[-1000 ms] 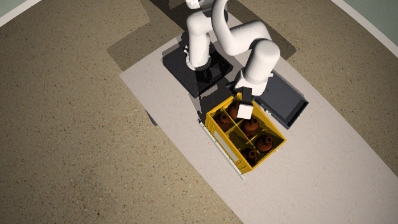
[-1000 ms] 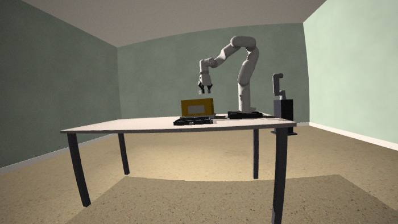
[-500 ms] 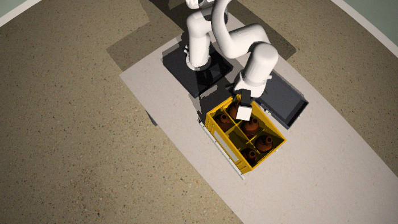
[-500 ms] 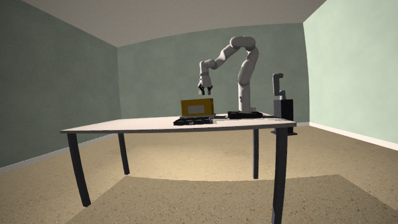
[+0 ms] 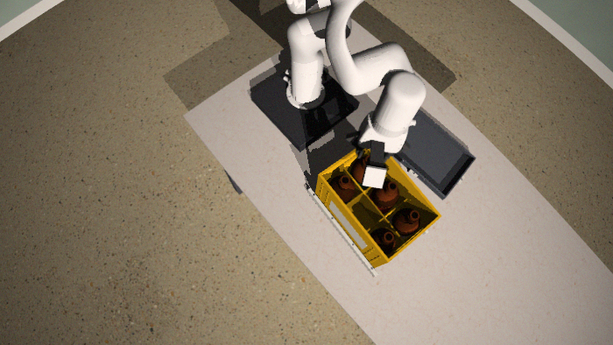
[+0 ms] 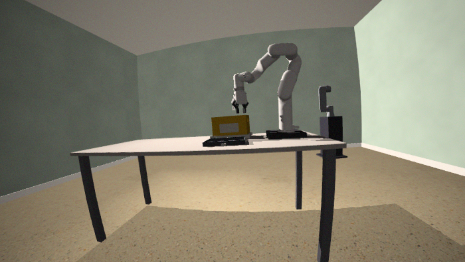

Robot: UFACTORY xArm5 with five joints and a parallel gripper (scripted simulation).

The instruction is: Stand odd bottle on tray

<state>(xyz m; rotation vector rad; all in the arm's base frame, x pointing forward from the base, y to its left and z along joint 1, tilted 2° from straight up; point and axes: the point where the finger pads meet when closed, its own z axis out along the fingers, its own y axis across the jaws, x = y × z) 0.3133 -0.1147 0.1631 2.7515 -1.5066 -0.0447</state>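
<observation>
A yellow crate [image 5: 376, 207] stands on the table and holds several brown bottles in its compartments, for example at the base end [image 5: 343, 186], in the middle [image 5: 385, 194] and at the far end [image 5: 407, 220]. One more bottle [image 5: 360, 168] is partly hidden under my gripper. My gripper [image 5: 373, 176] hangs above the crate's end nearest the robot base. In the exterior view it [image 6: 240, 110] is open and empty, clearly above the crate [image 6: 230, 125]. The dark tray [image 5: 433, 153] lies beside the crate and holds nothing.
The robot base plate [image 5: 302, 109] sits just behind the crate. In the exterior view the tray [image 6: 226, 142] lies low in front of the crate, and a dark post with a small grey arm [image 6: 330, 126] stands at the table's right edge.
</observation>
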